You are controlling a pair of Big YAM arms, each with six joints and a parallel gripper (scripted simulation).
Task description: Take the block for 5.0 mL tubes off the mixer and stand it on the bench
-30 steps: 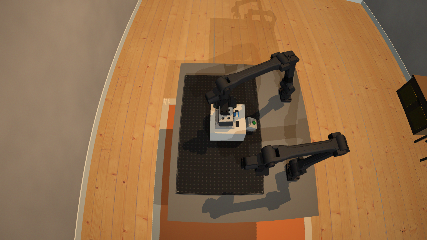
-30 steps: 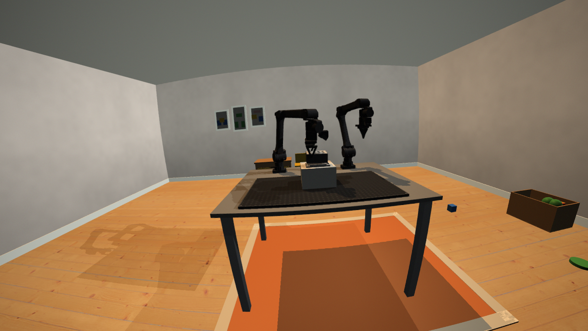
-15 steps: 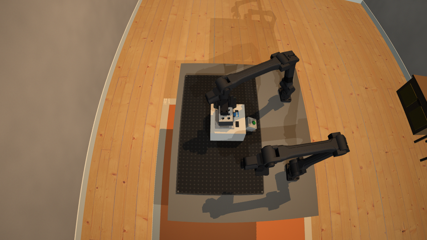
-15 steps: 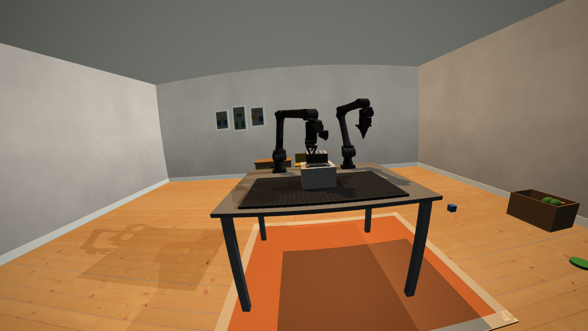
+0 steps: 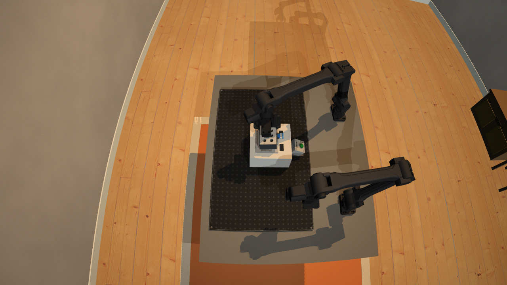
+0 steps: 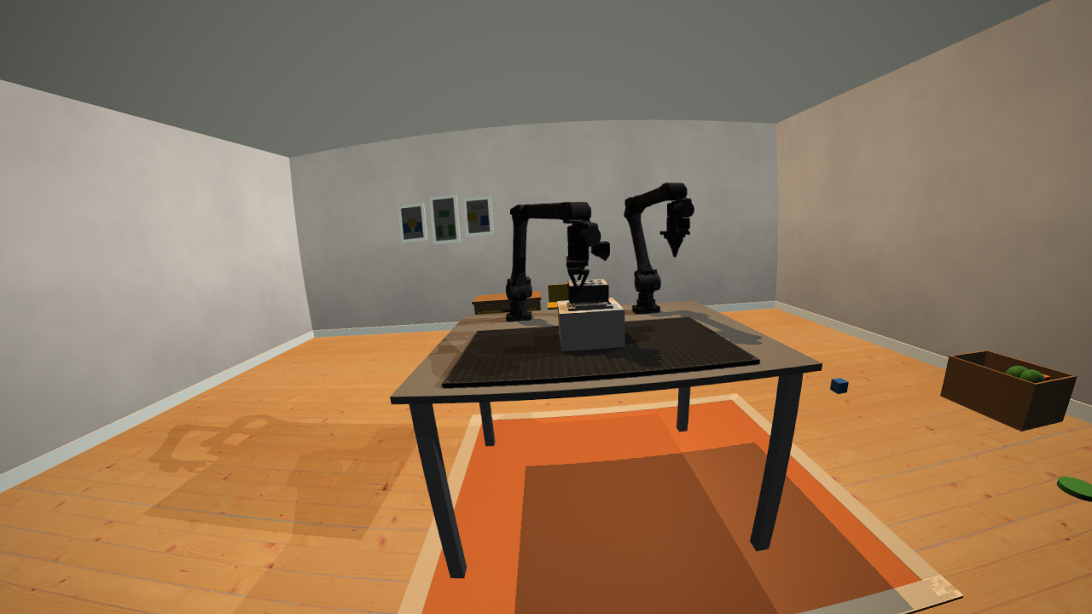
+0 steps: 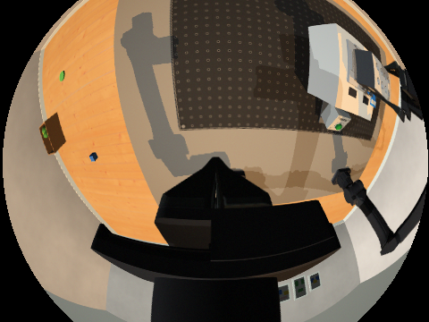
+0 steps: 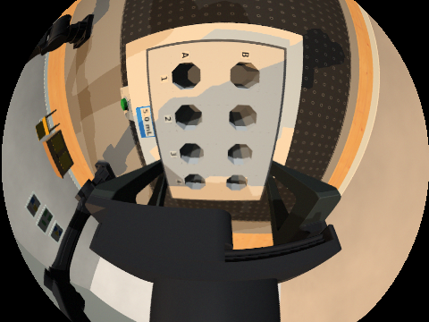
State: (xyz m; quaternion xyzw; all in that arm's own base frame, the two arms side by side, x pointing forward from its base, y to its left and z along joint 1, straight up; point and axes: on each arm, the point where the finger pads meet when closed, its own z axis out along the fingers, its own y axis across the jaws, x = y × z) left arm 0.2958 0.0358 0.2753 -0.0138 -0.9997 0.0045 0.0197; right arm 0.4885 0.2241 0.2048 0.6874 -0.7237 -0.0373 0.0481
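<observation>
- White and dark-sided, the tube block (image 5: 268, 142) (image 6: 591, 292) (image 7: 365, 67) (image 8: 214, 100) is at the mixer (image 5: 271, 162) (image 6: 591, 329) (image 7: 323, 60) (image 8: 292, 58), over its plate; you cannot tell whether its base is free of the back lip.
- Your right gripper (image 5: 268, 132) (image 6: 580, 282) (image 7: 383, 84) (image 8: 215, 163) pinches the block, its fingers far apart because the body between them is wide.
- That grip straddles the block near row 4, leaving most wells visible, and probably gives you control of tilt as well as lift.
- Your left gripper (image 5: 311, 203) (image 6: 674, 253) (image 7: 215, 163) (image 8: 85, 32) is pressed together on nothing, well apart from the mixer, presumably so it does not crowd the right arm.
- The mixer stands upright on the perforated board (image 5: 258, 205) (image 6: 496, 358) (image 7: 223, 89) (image 8: 326, 134); if the lip still catches, a straight pull could drag it, so you want forward travel with the lift.
</observation>
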